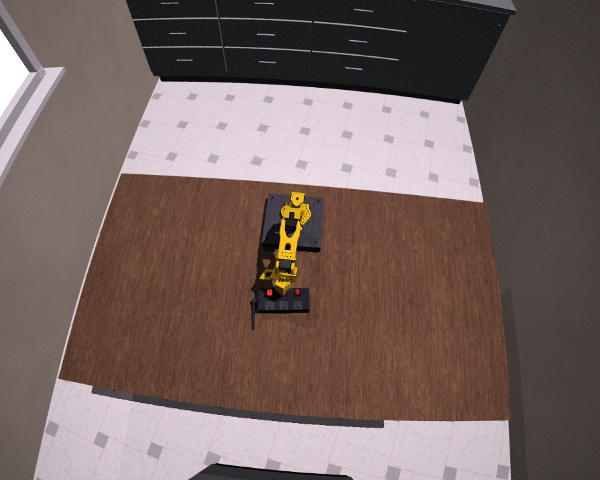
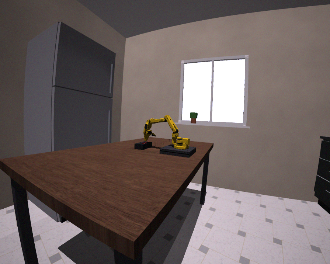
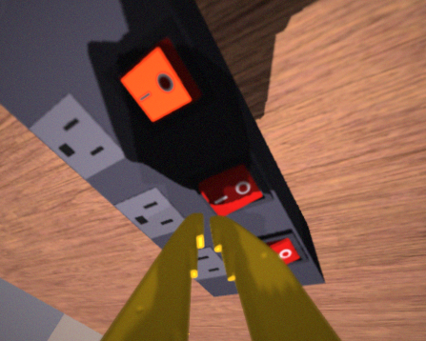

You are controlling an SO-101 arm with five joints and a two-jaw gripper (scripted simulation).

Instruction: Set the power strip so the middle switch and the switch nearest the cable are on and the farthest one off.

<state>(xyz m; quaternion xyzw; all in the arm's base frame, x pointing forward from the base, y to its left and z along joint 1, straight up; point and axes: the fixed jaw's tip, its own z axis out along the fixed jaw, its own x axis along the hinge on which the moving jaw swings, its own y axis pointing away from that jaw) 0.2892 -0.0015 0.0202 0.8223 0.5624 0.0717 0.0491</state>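
The black power strip lies face up on the wooden table, its cable leaving the left end. In the wrist view the switch nearest the cable glows bright orange. The middle switch and the farthest switch are darker red. My gripper is shut and empty. Its tips hover just above the strip, beside the middle switch and over the sockets. In the overhead view the gripper hides the middle switch. The side view shows the gripper just above the strip.
My arm's dark base plate sits just behind the strip, also seen in the side view. A grey fridge stands beyond the table. Black drawers line the far wall.
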